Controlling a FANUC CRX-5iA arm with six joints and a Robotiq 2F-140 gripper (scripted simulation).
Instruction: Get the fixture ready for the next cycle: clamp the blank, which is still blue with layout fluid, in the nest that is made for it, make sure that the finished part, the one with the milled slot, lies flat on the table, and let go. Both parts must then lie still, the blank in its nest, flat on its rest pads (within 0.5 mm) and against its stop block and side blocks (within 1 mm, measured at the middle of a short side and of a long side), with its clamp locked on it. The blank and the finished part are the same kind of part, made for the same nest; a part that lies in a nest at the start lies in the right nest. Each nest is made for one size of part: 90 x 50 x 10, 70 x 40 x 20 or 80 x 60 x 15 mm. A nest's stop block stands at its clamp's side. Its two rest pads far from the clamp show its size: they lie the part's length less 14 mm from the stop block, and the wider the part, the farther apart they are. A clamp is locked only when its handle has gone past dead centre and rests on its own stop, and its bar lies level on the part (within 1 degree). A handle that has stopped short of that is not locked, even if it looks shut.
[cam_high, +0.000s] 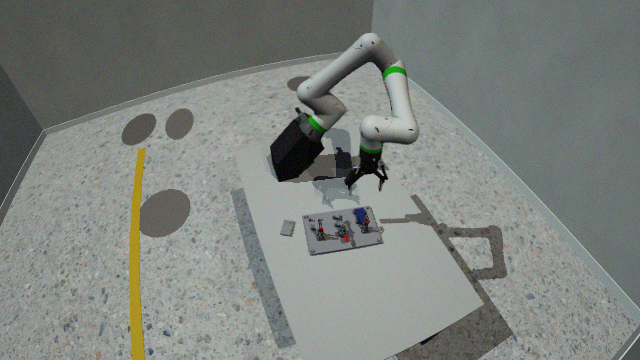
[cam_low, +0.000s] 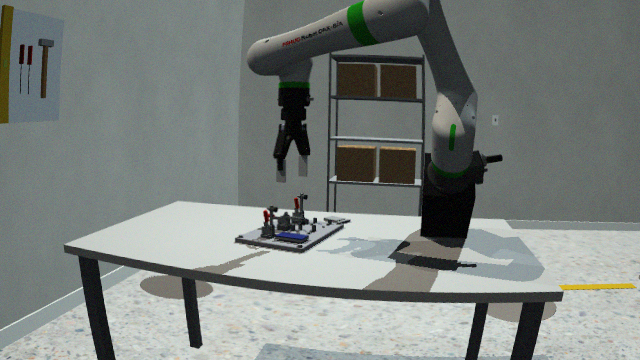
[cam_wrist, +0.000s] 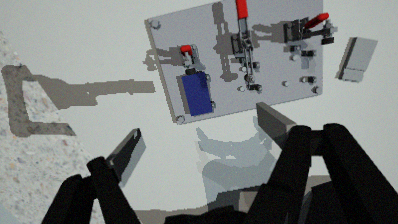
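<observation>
ITEM: fixture plate (cam_high: 320, 248), grey, on white table (cam_high: 380, 300), three nests w/ toggle clamps, red handles.

Gripper (cam_low: 291, 172): hanging well above table, on the arm-base side of the plate, fingers nearly full wide, nothing between them. Wrist view shows both pads (cam_wrist: 127, 150) apart w/ only table surface in the gap.

Blank (cam_wrist: 196, 93): blue, lying in the end nest of the plate; right end in top view, near edge in exterior view. Looks flat, but seating on rest pads and contact w/ stop/side blocks too small to judge.

Finished part (cam_high: 287, 228): grey, slotted, lying off the plate on the table just beside its left end (top view). Appears flat.

Clamps: blank's clamp (cam_wrist: 188, 54) short red handle visible by the blank's end; bar appears not over the part, so prob. unlocked. Cannot confirm. Middle clamp handle (cam_wrist: 242, 9) points away from plate; third handle (cam_wrist: 316, 21) angled.

PROGRESS (judgement): blank seems already in a nest; finished part seems already on table. Left: check/nudge blank against blocks, throw its handle past dead centre, confirm bar level, release. Arm not yet down at the work.

HIDDEN / UNCLEAR: rest pads under blank not visible. Which nest size is which, not readable. Handle positions vs. own stops unresolvable. Plate's far corner cut off at top of wrist view.
</observation>
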